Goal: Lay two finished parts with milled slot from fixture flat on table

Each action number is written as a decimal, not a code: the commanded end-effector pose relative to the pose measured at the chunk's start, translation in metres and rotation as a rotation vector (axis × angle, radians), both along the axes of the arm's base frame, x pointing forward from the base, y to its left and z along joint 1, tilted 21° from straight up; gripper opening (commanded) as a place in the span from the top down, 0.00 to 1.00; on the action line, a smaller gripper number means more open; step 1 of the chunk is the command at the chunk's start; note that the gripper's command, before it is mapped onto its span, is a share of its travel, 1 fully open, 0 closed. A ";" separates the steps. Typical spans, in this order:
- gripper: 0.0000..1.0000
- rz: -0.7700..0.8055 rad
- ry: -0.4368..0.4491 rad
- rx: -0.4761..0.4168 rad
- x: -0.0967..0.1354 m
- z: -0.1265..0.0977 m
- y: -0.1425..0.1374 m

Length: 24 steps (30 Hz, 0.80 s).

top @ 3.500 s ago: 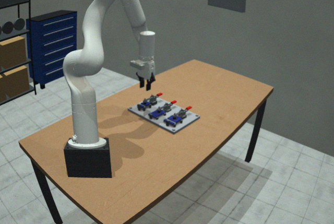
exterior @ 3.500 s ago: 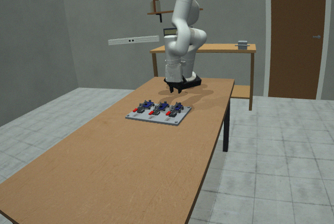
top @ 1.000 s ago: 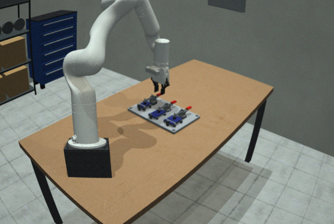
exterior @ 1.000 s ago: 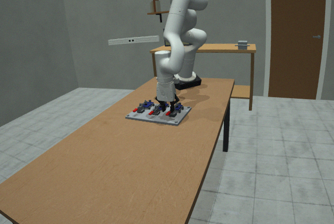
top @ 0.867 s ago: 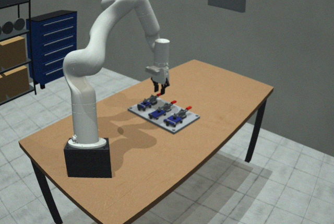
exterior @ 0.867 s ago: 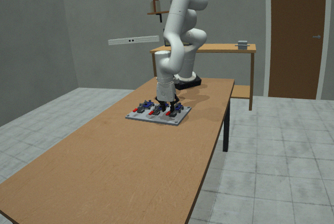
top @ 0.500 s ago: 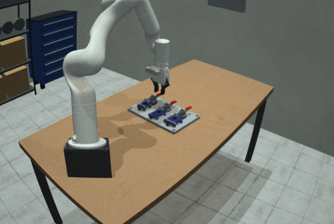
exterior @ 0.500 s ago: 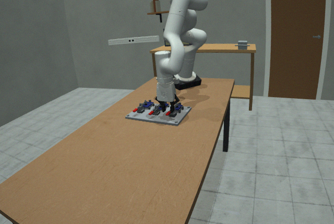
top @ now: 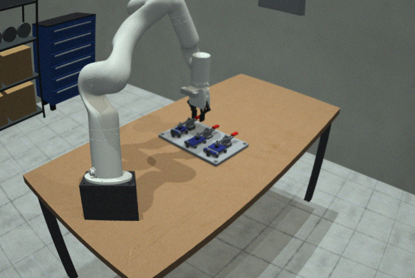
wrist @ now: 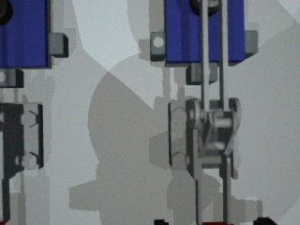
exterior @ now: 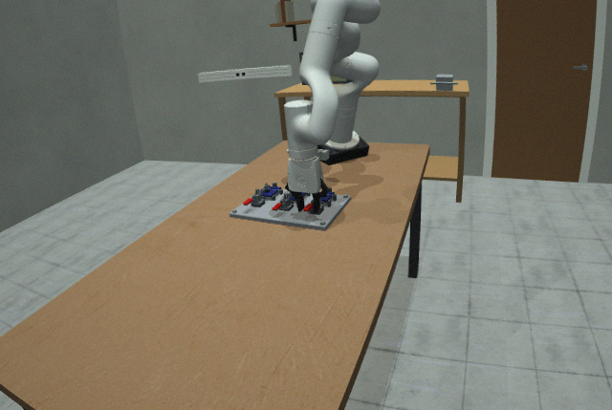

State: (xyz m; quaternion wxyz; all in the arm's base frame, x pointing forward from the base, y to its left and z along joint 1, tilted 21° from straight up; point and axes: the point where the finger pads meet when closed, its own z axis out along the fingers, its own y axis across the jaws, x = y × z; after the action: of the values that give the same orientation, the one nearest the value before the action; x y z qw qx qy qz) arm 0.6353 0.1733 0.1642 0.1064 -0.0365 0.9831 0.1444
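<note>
Fixture [top: 174, 139] just below half-open claw [top: 200, 116]

slots on the blue parts [top: 196, 140]: too small to tell in the top view
red handle [wrist: 217, 223]: cut off at the wrist view's bottom edge
fingertips: only tips visible

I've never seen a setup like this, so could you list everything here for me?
Fixture plate: one, grey, mid-table.
Parts: three, blue, clamped on the plate.
Toggle clamps: three, grey with red handles, one per part.
Table: one, wooden, black legs.
Drawer cabinet: one, blue, by the wall.
Shelf rack: one, black, holding cardboard boxes.
Side table: one, wooden, behind.
Door: one, brown.
Arm: one, white, on a black pedestal.
Gripper: one, half open and holding nothing, over the end clamp's handle.
</note>
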 end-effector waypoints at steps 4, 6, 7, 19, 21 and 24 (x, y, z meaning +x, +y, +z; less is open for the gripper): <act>0.52 0.000 -0.002 0.001 0.002 -0.004 0.002; 0.52 0.000 -0.002 0.001 0.002 -0.004 0.002; 0.52 0.000 -0.002 0.001 0.002 -0.004 0.002; 1.00 0.000 -0.002 0.001 0.002 -0.004 0.002; 1.00 0.000 -0.002 0.001 0.002 -0.004 0.002; 1.00 0.000 -0.002 0.001 0.002 -0.004 0.002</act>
State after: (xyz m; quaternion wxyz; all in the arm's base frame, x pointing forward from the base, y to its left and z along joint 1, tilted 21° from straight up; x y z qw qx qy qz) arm 0.6368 0.1751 0.1591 0.1067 -0.0366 0.9830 0.1446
